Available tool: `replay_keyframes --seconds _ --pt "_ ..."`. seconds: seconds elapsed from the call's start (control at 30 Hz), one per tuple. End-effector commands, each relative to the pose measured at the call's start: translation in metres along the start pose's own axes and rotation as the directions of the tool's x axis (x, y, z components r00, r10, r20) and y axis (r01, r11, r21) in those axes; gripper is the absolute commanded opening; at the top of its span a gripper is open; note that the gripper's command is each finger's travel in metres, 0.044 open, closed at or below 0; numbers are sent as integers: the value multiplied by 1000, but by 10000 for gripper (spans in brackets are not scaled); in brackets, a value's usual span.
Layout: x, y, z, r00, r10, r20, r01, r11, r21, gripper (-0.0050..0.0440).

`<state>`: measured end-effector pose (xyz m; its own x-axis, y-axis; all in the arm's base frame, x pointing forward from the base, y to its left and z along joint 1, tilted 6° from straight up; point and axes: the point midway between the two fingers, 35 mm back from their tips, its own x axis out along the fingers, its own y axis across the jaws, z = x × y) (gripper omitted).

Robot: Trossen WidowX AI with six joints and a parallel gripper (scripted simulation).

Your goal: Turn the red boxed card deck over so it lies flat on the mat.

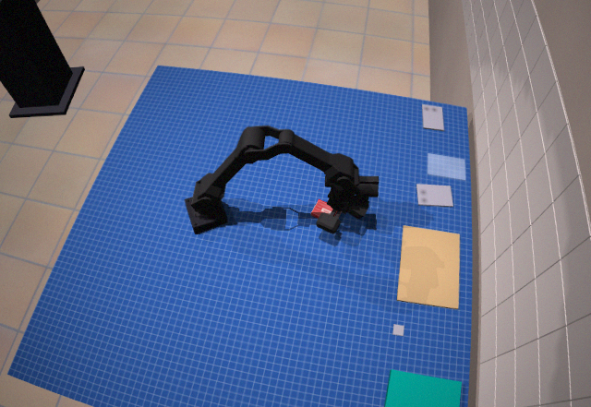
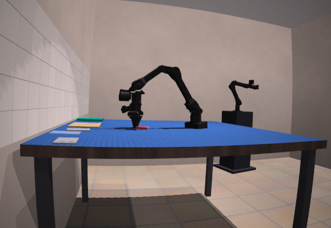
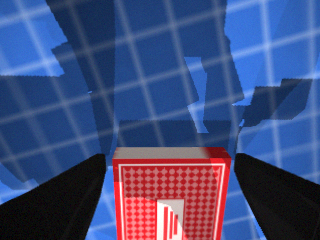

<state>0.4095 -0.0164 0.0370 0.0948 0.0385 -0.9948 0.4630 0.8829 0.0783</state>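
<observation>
The red boxed card deck [image 1: 321, 209] lies low and flat on the blue mat in the side view [image 2: 141, 127], near the mat's middle. In the wrist view its patterned red face [image 3: 171, 197] fills the bottom centre. My gripper [image 1: 331, 220] [image 2: 134, 124] points straight down at the mat over the deck's end. Its two black fingers stand on either side of the deck in the wrist view [image 3: 170, 159], with a strip of blue mat showing between each finger and the box. The gripper is open and holds nothing.
Flat pads lie along the wall side of the mat: two grey cards [image 1: 433, 116] [image 1: 433, 195], a pale blue patch [image 1: 446, 166], a tan pad [image 1: 429, 266], a small grey square [image 1: 398, 329], a teal pad [image 1: 423, 389]. A second arm on a black pedestal [image 2: 237, 117] stands off the table.
</observation>
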Motion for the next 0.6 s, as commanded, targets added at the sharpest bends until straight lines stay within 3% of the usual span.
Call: replay_keyframes --seconds 0.0,0.57 --pt "-1 1 0 1000 3 5 -3 1000 1 343" --pt "2 1 0 1000 2 3 -2 1000 1 343"
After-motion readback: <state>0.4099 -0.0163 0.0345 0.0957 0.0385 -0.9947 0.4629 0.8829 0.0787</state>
